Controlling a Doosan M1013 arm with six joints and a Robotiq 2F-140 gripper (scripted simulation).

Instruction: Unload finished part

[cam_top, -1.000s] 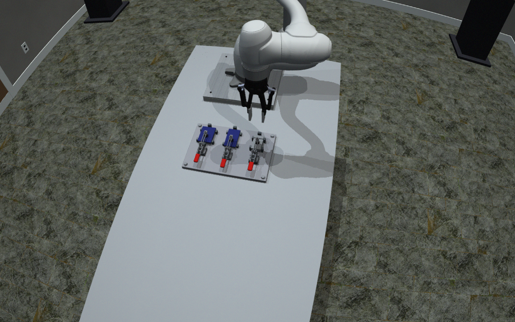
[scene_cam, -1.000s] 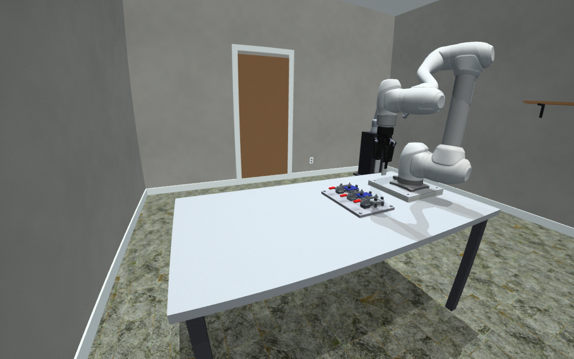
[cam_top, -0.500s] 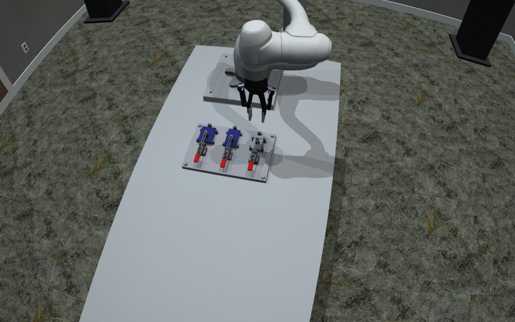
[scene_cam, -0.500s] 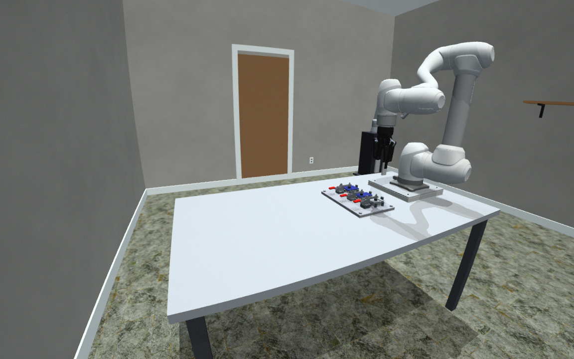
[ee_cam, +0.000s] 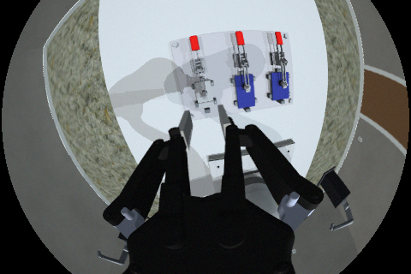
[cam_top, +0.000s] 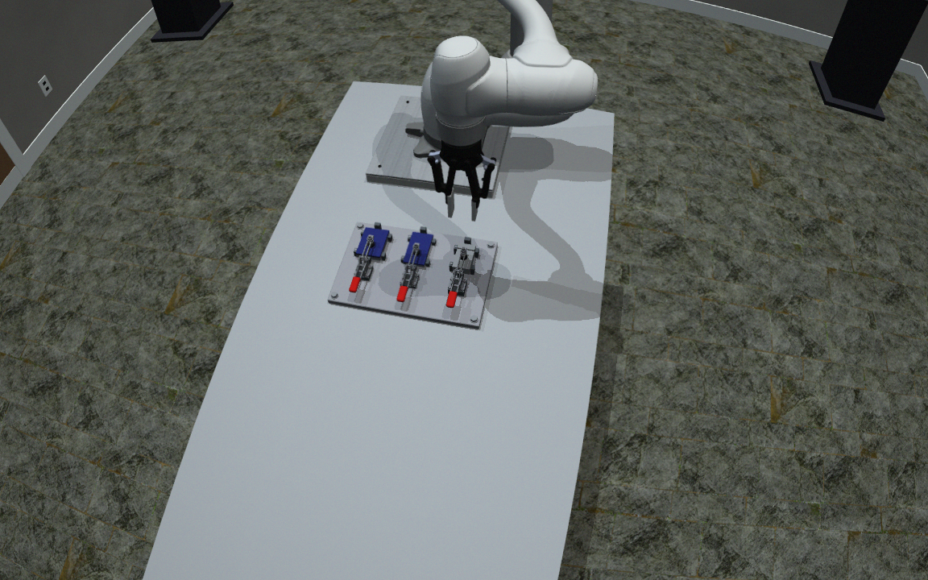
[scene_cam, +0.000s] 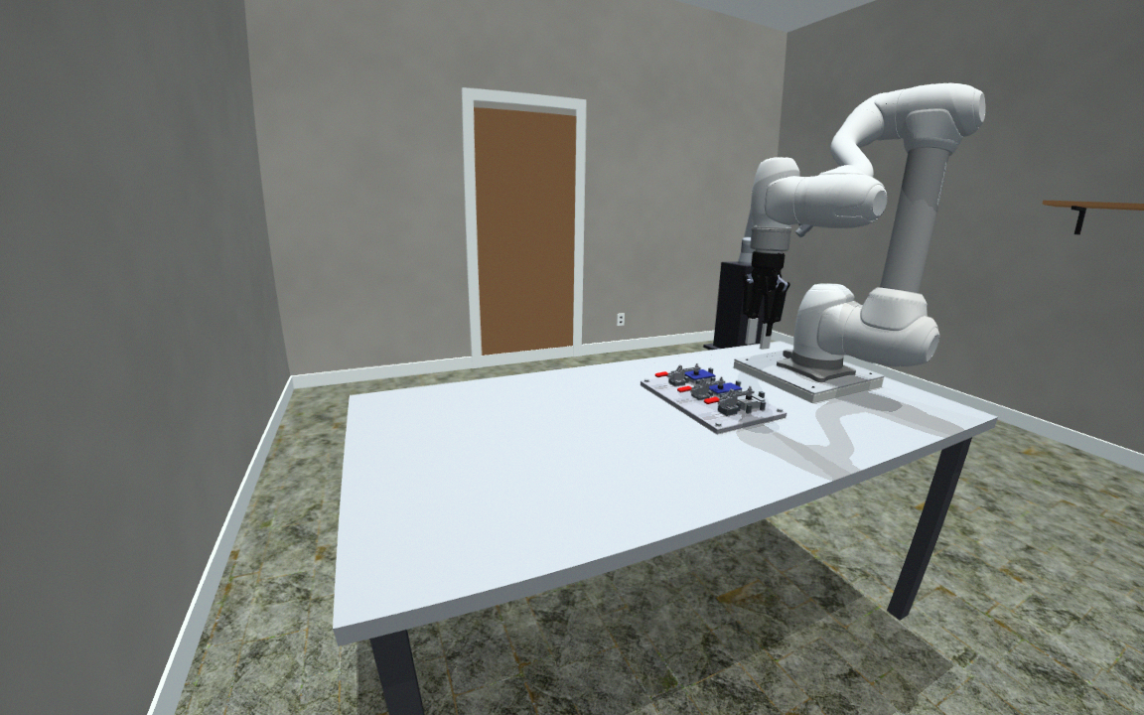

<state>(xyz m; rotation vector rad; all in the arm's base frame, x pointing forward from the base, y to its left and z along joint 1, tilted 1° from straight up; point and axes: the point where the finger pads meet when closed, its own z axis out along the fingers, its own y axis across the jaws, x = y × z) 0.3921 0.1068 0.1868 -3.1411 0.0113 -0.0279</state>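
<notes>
A grey fixture plate (cam_top: 416, 271) lies on the white table and holds three nests in a row. Two blue blanks (cam_top: 372, 242) (cam_top: 419, 247) sit in the left and middle nests. The grey finished part (cam_top: 465, 261) sits in the right nest. Each nest has a toggle clamp with a red handle (cam_top: 451, 298) lying along it. My gripper (cam_top: 461, 210) hangs high above the table, just behind the right nest, pointing down. Its fingers stand partly open with nothing between them. In the wrist view the fingertips frame the finished part (ee_cam: 199, 89), with the blanks (ee_cam: 245, 91) to its right.
The arm's grey base plate (cam_top: 438, 147) sits on the table right behind the fixture. The table stretches long toward the near end. Two black stands (cam_top: 863, 57) are on the floor beyond the table.
</notes>
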